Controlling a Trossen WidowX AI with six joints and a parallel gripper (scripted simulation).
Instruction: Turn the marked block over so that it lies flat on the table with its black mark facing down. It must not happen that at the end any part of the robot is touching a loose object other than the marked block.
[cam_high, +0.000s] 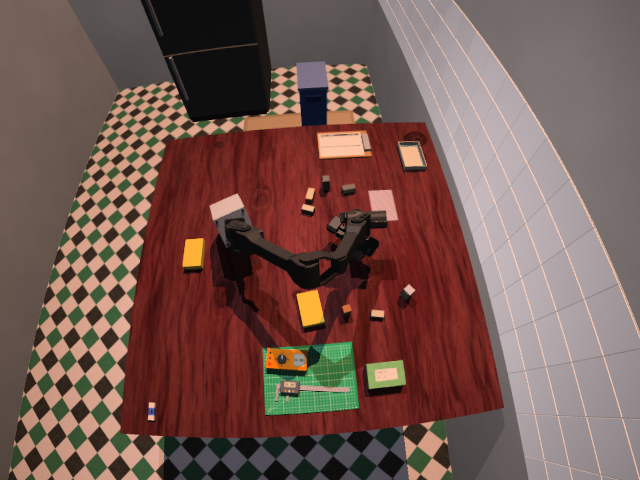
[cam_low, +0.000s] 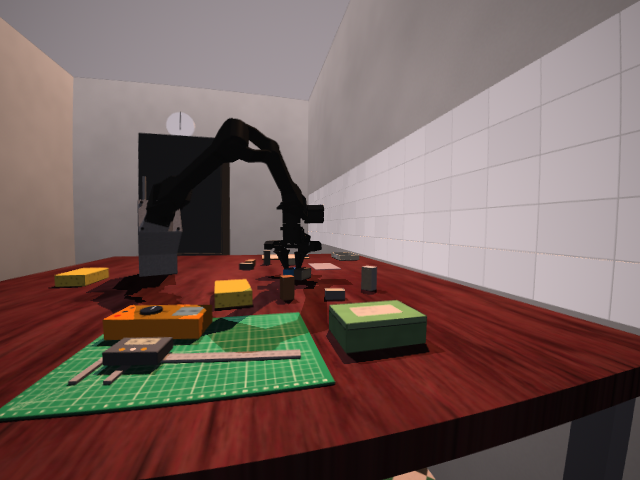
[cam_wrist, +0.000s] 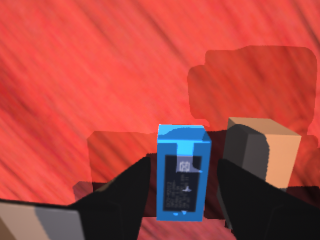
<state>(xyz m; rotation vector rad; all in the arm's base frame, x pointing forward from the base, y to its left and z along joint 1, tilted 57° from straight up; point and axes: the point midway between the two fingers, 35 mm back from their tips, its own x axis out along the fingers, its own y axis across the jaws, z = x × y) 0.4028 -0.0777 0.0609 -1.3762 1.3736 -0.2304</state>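
The marked block (cam_wrist: 182, 172) is blue and has a black mark on the face turned toward the wrist camera. It rests on the red-brown table. In the exterior view only a bit of blue (cam_low: 288, 271) shows under the fingers. My gripper (cam_wrist: 183, 165) is lowered over the block with one dark finger on each side and a small gap at both sides, so it is open around it. The gripper also shows in the exterior view (cam_low: 290, 262). In the top view my arm's wrist (cam_high: 356, 227) hides the block.
A tan and grey block (cam_wrist: 262, 155) stands just right of the right finger. Near the arm are a yellow sponge (cam_high: 310, 308), small blocks (cam_high: 346, 310) (cam_high: 377, 314) (cam_high: 407, 292), a pink sheet (cam_high: 383, 204) and more blocks (cam_high: 308, 201) (cam_high: 348, 189). A green box (cam_high: 385, 374) and cutting mat (cam_high: 310, 379) lie at the front.
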